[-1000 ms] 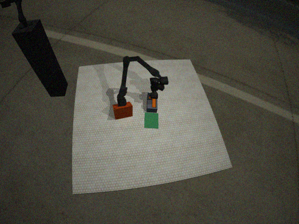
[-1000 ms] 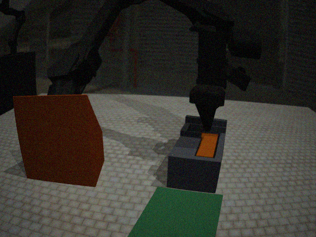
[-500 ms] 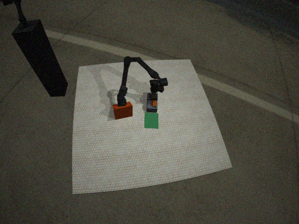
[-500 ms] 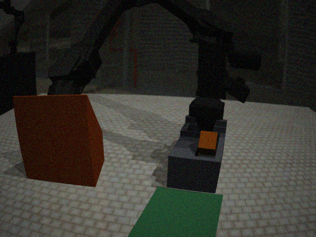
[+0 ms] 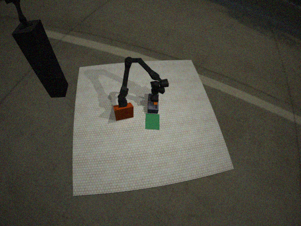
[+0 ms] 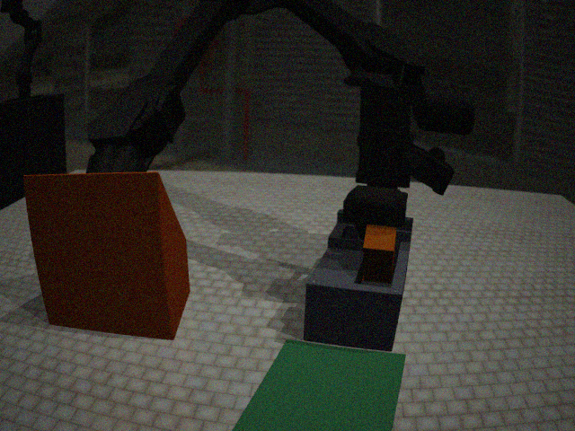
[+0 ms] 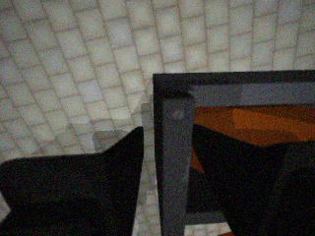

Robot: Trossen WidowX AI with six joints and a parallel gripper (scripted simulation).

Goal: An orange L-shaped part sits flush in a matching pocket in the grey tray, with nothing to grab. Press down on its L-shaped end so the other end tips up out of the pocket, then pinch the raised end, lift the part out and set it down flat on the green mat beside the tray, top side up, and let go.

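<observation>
Green mat [image 6: 324, 387] lay nearest exterior camera, flat on desk [image 6: 487, 301], far edge just beside grey tray [image 6: 350, 312]. Orange part [image 6: 378, 252] sat tilted in tray pocket: near end raised above rim, far end down under my gripper [image 6: 375, 206]. My gripper stood partly open, gripped nothing, pressed onto far end; one finger [image 7: 69, 192] hung outside tray wall in wrist view. Orange base block [image 6: 104, 252] stood well apart, to side. No readable writing or labels anywhere.
</observation>
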